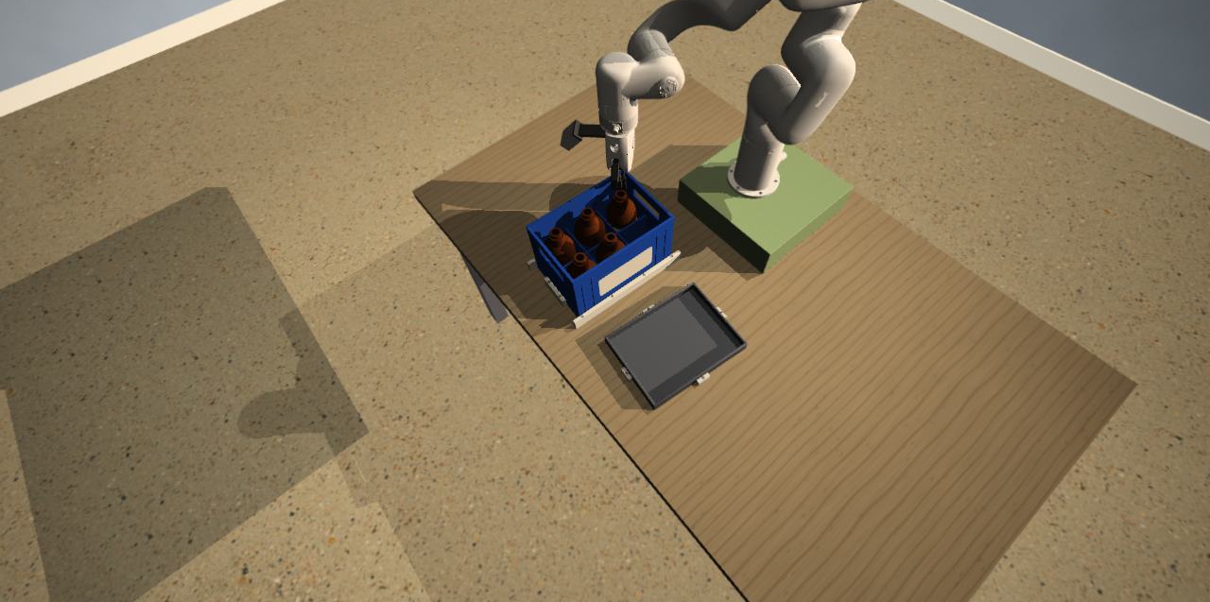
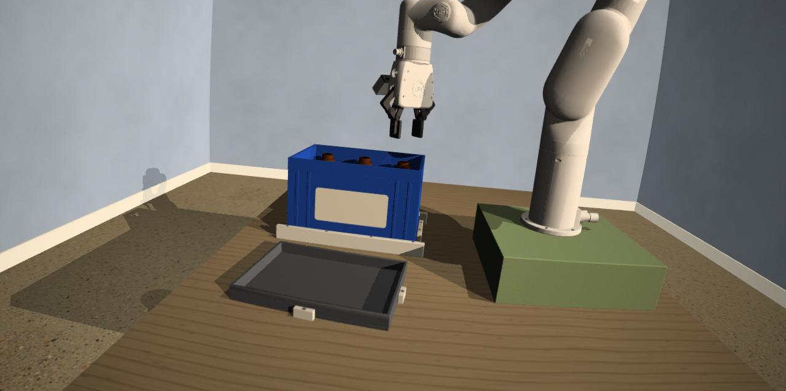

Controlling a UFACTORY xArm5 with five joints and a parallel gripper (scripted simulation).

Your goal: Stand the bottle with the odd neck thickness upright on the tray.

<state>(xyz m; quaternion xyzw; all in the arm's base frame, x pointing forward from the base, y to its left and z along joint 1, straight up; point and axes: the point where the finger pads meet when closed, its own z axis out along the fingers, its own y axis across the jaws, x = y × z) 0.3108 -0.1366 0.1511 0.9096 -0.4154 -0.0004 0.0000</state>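
bottles [image 1: 589,226] in crate [image 2: 354,193], hand [image 2: 406,129] open above, pointing down

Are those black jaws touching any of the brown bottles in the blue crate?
Apart. In the exterior view the gripper hangs open above the crate, with wall visible between it and the bottle tops.

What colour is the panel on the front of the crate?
Plain beige, on the blue crate; the panel shows best in the exterior view.
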